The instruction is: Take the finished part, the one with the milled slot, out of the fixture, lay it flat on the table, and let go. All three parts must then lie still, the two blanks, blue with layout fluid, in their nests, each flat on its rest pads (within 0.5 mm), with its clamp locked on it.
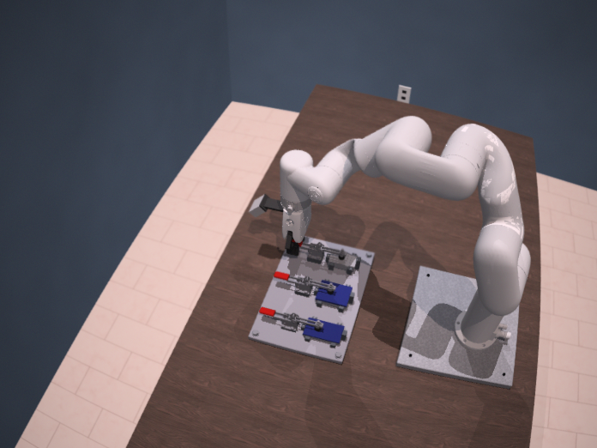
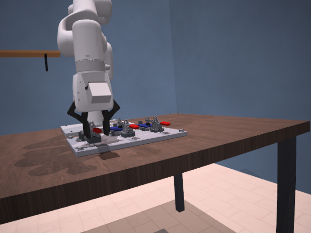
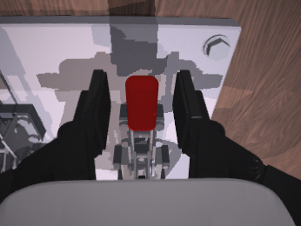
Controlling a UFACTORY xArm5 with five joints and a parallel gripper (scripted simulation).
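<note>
A dark wooden desk carries the fixture plate toward its left edge. The finished part, grey, likely stiff, heavy metal, lies clamped, long axis across the plate; its long sides suit gripping. The end effector, half apart and empty, straddles the red clamp handle.
</note>
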